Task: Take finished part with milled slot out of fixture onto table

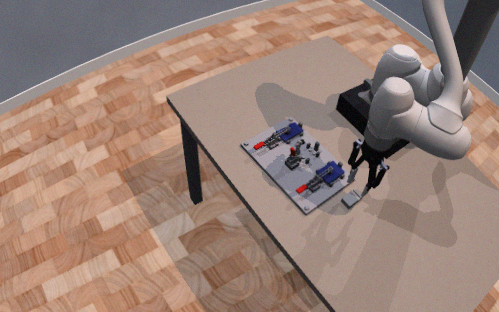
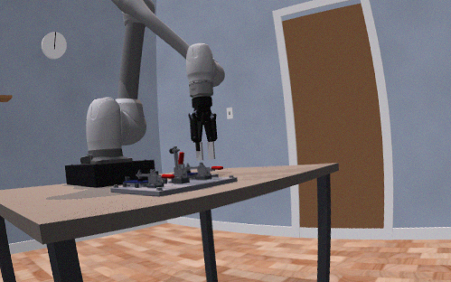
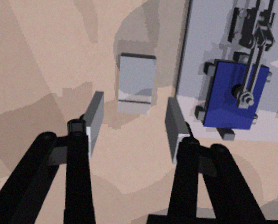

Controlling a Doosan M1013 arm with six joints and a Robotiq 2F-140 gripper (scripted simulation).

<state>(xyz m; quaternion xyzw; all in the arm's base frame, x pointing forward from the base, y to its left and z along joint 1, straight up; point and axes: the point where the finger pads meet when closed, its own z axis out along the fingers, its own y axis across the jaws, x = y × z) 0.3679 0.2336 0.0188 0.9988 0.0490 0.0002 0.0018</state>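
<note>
The finished part (image 1: pixel 350 199), a small grey block, lies flat on the table just off the near corner of the grey fixture plate (image 1: pixel 294 165). In the wrist view it (image 3: pixel 137 78) lies beyond my fingertips, with nothing between the fingers. My gripper (image 1: pixel 359 182) hangs open a little above the part, clear of the table in the side view (image 2: pixel 205 155). Two blue blanks (image 1: pixel 291 132) (image 1: pixel 332 172) sit in the end nests with their red-handled clamps lying down over them. One blank (image 3: pixel 228 92) shows at the right of the wrist view. The middle clamp's handle (image 2: pixel 180 158) stands upright.
The arm's black base (image 1: pixel 357 107) stands on the table behind the fixture. The table edge runs close along the fixture's front side. A door and a wall clock are in the background.
</note>
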